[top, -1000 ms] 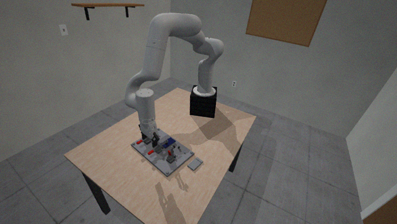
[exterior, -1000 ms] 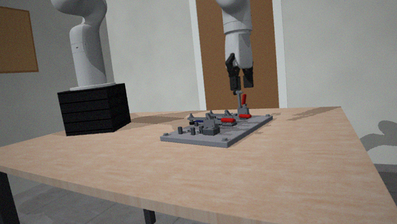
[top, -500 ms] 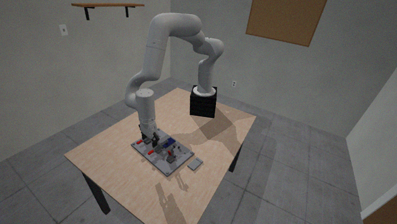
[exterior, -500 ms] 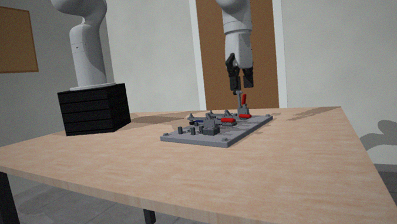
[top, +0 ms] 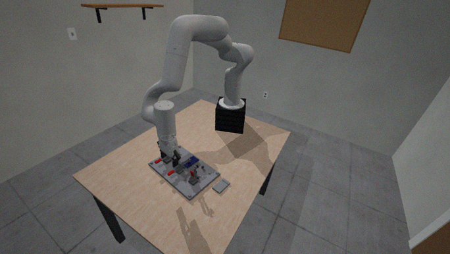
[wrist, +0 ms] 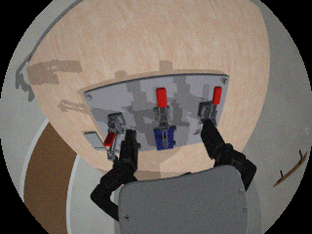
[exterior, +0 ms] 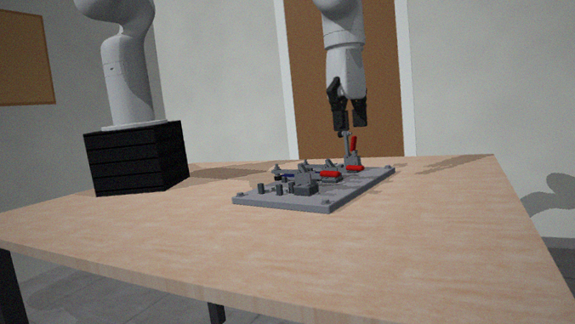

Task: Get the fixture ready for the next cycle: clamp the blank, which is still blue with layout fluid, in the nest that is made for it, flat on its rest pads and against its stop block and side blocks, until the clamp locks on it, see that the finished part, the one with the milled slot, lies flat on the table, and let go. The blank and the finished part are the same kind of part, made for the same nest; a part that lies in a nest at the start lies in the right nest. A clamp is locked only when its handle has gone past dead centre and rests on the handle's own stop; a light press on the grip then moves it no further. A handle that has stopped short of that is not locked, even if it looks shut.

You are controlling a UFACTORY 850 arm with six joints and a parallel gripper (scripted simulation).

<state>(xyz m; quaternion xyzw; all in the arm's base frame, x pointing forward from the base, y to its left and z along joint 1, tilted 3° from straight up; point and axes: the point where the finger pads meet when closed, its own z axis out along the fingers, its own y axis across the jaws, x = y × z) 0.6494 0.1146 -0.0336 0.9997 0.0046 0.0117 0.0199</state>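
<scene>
Places as in the top view. A light wooden table (top: 113, 177) (exterior: 223, 252) (wrist: 195, 39) carries a grey rectangular metal fixture plate (top: 190, 192) (exterior: 282, 203) (wrist: 104, 102), with three red-gripped grey toggle clamps on it. At the right clamp, the red handle (top: 192, 173) (exterior: 353, 143) (wrist: 109, 139) stands raised and the clamp arm is up. The finished part, a thin grey rectangular block (top: 221, 186) (wrist: 94, 140), lies flat on the table just right of the plate; its slot is too small to make out. At the middle clamp, the red handle (top: 171, 172) (exterior: 355, 167) (wrist: 162, 97) is laid low, pointed away from the blank. The left clamp's red handle (top: 158, 161) (exterior: 330, 174) (wrist: 216, 95) is also low. The blue rectangular blank (top: 191, 161) (exterior: 288, 175) (wrist: 164, 138) is in the middle nest, beneath the middle clamp's arm. Full seating against pads and blocks cannot be told, nor whether the clamp is locked. The black two-finger gripper (top: 169, 156) (exterior: 350, 120) (wrist: 170, 132) is held above the plate, fingers fully open and pointed down, nothing gripped. Farthest, the white arm is mounted on a black ribbed block (top: 229, 121) (exterior: 125, 161).
</scene>
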